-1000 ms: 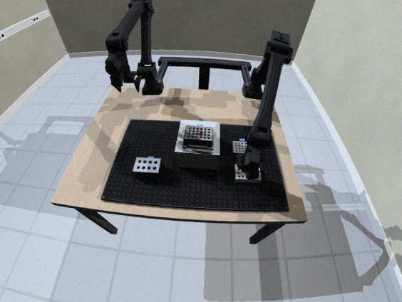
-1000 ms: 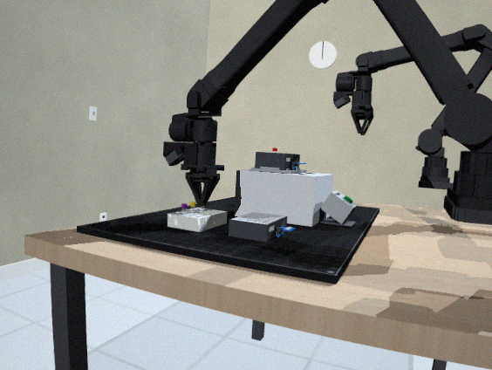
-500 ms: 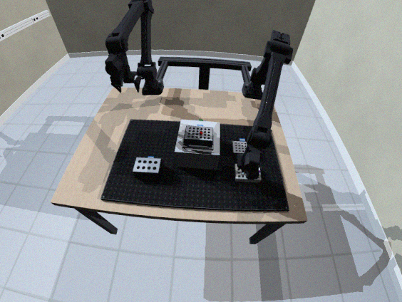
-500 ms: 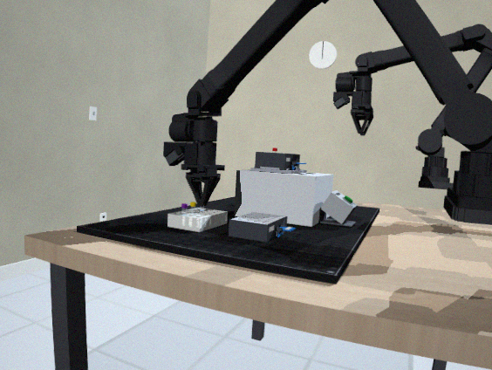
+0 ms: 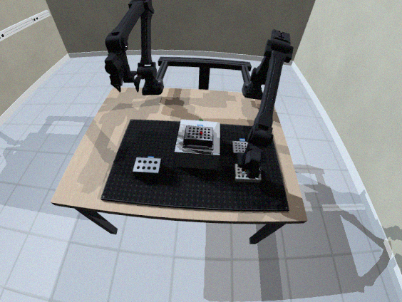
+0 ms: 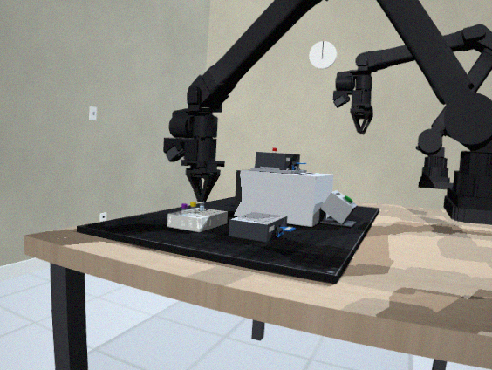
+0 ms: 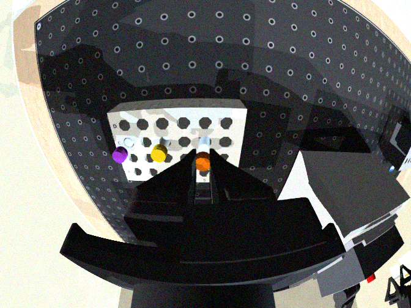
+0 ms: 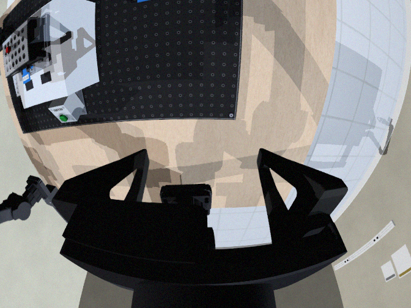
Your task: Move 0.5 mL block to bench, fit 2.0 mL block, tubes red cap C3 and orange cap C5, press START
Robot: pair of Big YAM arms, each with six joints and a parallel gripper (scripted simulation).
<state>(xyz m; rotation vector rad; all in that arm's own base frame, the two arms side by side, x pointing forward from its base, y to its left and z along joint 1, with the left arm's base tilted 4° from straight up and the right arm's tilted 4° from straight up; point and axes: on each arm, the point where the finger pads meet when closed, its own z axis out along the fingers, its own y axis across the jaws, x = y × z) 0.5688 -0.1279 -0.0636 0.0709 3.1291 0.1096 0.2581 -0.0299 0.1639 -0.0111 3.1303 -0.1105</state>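
Left gripper [image 5: 252, 174] [image 6: 201, 201] [image 7: 202, 154] pinches the orange cap [image 7: 202, 163], its clear round tube [image 6: 201, 208] [image 7: 203, 143] upright over the pale, boxy rack [image 5: 238, 179] [image 6: 183, 222] [image 7: 177, 113], near right. Right gripper [image 5: 127, 89] [image 6: 361, 131] [image 8: 203, 150] gapes, far left. The red cap [image 5: 201, 132] [image 6: 275, 149] [image 7: 370, 277] [image 8: 7, 49] tops the mixer's dark-sided block [image 5: 198, 144] [image 6: 269, 161].

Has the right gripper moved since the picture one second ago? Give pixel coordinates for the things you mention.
No; in the exterior view, the right gripper [image 5: 128, 90] [image 6: 361, 132] [image 8: 202, 154] shows no visible shift against the wall clock [image 6: 323, 54].
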